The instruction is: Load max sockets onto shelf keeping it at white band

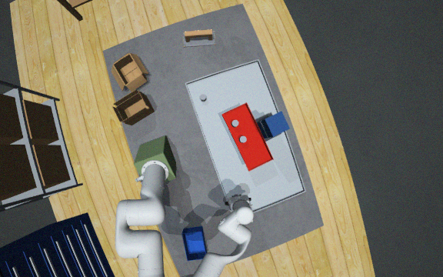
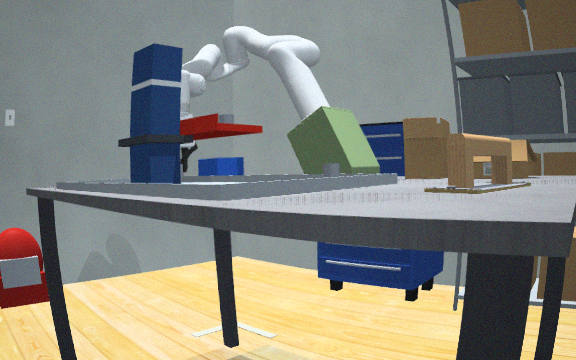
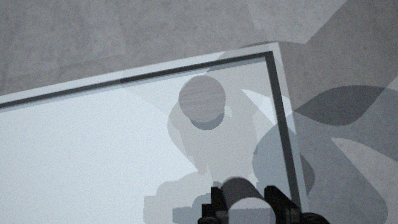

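Top view, from the left: a lone grey socket (image 1: 203, 98) (image 2: 331, 169) stands in the pale tray (image 1: 206, 142) (image 2: 228, 192) (image 3: 120, 80). Next comes the red shelf (image 1: 258, 154) (image 2: 228, 131), two sockets (image 1: 235, 123) (image 2: 226, 118) inside its rim. The claw (image 1: 238, 201) (image 2: 188, 155) (image 3: 242, 206), near the tray's corner, is closed around a held socket (image 3: 243, 192); the wrist view shows another socket (image 3: 202, 99) nearby in the tray. Rightmost is the blue post (image 1: 277, 124) (image 2: 155, 112), where the shelf sits below the white band (image 2: 155, 83).

A gray socket (image 3: 251, 212) sits between the fingers of the gripper (image 3: 242, 206) above a pale, rimmed tray (image 3: 75, 150), where a second socket (image 3: 202, 99) stands in shadow near the corner.
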{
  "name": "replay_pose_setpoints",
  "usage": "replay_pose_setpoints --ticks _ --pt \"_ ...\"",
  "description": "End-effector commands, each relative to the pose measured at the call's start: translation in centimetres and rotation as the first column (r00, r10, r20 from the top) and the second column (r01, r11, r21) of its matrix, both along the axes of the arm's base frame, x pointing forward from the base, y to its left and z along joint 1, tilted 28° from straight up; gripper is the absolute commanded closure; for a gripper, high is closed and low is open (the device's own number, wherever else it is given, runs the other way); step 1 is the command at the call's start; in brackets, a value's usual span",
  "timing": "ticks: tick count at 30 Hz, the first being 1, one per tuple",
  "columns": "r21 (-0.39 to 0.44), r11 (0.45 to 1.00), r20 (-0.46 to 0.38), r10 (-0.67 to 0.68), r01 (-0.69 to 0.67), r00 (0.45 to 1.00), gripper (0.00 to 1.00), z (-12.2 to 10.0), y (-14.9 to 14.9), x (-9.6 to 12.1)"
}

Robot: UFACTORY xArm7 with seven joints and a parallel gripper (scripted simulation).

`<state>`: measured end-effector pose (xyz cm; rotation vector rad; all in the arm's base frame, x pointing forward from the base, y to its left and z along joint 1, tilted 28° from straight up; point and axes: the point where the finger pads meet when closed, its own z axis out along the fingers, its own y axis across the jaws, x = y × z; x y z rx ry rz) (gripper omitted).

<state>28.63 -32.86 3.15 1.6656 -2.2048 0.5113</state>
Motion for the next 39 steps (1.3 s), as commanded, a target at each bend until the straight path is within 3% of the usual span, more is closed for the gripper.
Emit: replay_pose_setpoints --ticks 1,39 --pt "-0.001 1.000 0.002 0.002 -0.002 1.000 1.00 -0.09 -0.07 0.11" --pt "-0.001 1.000 0.002 0.002 -0.002 1.000 1.00 -0.64 -0.36 0.07"
